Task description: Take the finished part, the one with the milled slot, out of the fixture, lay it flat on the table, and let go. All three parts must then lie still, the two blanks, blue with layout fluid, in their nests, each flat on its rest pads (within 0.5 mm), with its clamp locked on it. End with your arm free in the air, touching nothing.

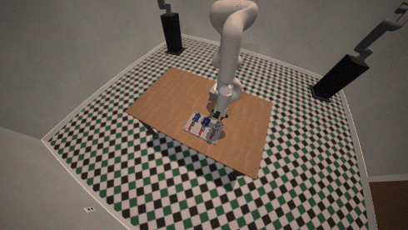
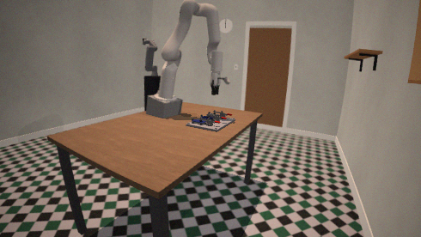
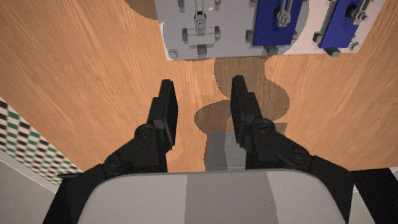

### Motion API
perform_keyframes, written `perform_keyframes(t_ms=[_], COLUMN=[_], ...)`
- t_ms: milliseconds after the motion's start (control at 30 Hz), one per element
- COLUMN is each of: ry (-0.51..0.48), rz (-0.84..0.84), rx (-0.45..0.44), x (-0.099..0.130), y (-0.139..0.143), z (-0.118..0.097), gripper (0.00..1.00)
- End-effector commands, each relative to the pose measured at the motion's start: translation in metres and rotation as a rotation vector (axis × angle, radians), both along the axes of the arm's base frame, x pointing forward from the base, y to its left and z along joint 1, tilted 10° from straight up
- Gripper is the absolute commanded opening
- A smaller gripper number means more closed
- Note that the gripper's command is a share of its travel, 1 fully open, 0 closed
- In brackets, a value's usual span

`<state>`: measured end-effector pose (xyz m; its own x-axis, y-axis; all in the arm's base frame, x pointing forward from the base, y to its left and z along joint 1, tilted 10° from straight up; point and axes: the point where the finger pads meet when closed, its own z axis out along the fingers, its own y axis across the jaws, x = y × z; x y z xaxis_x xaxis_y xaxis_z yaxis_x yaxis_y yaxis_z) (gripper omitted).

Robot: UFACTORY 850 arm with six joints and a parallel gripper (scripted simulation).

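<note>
From the top view, I see my hand above the table, the fixture toward eight o'clock from it.

In the exterior view, the hand points down, well above the fixture at its six o'clock.

Through the wrist view, my hand is spread, gripping nothing. The middle blank and outer blank sit toward two o'clock; a grey clamp station is at twelve. I can't make out the slotted part.
</note>
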<state>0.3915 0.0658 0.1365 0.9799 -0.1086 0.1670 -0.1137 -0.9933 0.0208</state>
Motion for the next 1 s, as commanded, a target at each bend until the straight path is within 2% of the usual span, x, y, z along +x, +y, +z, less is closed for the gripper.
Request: perform_keyframes(t_ms=[0, 300, 967], ry=[-0.001, -0.001, -0.001], rz=[0.0, 0.0, 0.0], rx=[0.0, 0.0, 0.0], x=[0.001, 0.002, 0.007], y=[0.0, 0.0, -0.001], z=[0.0, -0.005, -0.038], gripper=[0.47, 0.47, 0.47])
